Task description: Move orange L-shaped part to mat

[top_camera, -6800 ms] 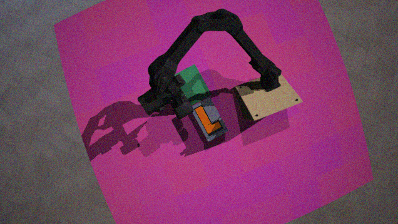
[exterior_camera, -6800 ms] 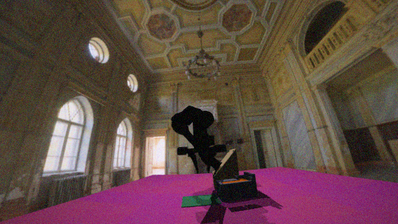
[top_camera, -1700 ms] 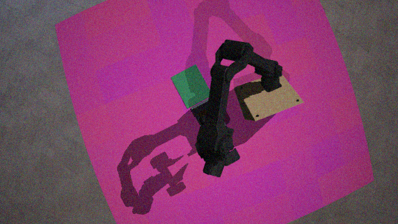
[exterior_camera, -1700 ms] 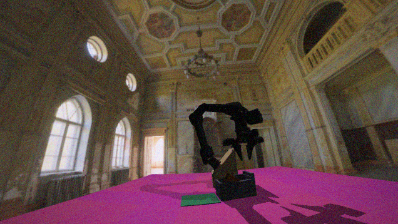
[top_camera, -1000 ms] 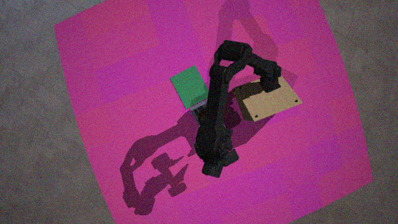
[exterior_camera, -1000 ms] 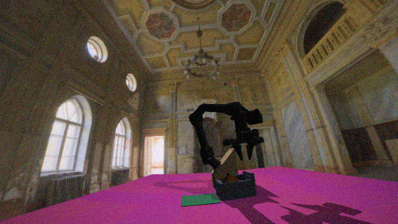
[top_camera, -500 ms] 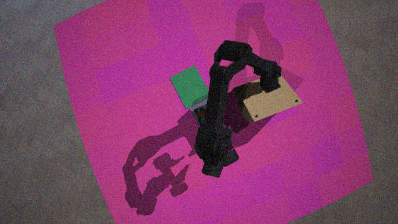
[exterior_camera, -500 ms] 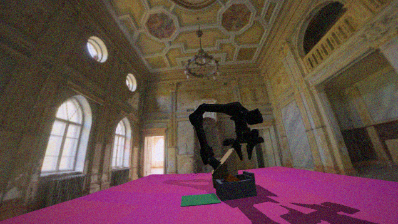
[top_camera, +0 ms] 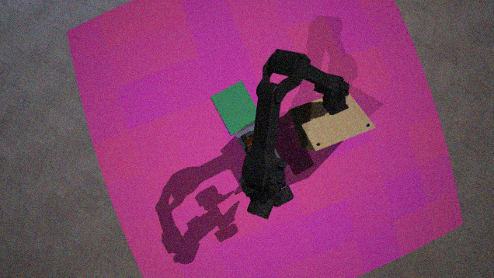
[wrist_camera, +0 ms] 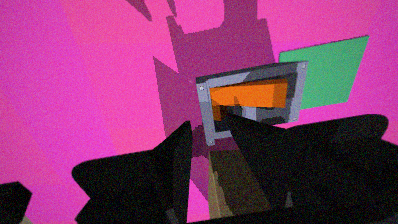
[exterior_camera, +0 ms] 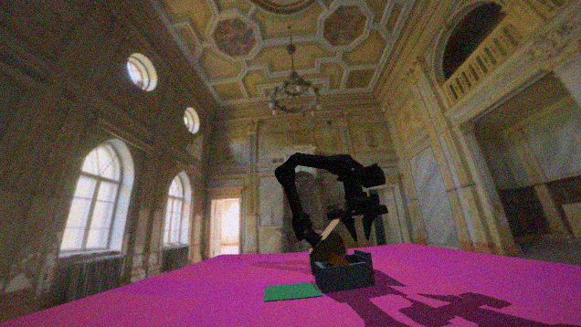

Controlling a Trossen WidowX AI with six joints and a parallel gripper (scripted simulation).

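The orange L-shaped part [top_camera: 248,141] [exterior_camera: 337,260] [wrist_camera: 245,95] lies within the grey tray [top_camera: 245,132] [exterior_camera: 344,278] [wrist_camera: 299,100]. In the wrist view its long bar runs across the tray and its shorter leg is at the left, partly behind a fingertip. I cannot tell whether one end is tipped up. The green mat [top_camera: 233,109] [exterior_camera: 292,291] [wrist_camera: 330,75] lies flat beside the tray, with nothing on it. My gripper [exterior_camera: 362,238] [wrist_camera: 208,121] is open and empty, fingers pointing down, well above the tray. In the top view the arm hides its fingertips and much of the tray.
A beige panel [top_camera: 342,126] [exterior_camera: 330,229] stands tilted between the tray and the arm's base. Its shaded side [wrist_camera: 240,175] shows below the tray in the wrist view. The arm [top_camera: 268,116] [exterior_camera: 320,160] arches over it. The pink table [top_camera: 163,78] [exterior_camera: 183,292] lies beneath, with dark arm shadows.
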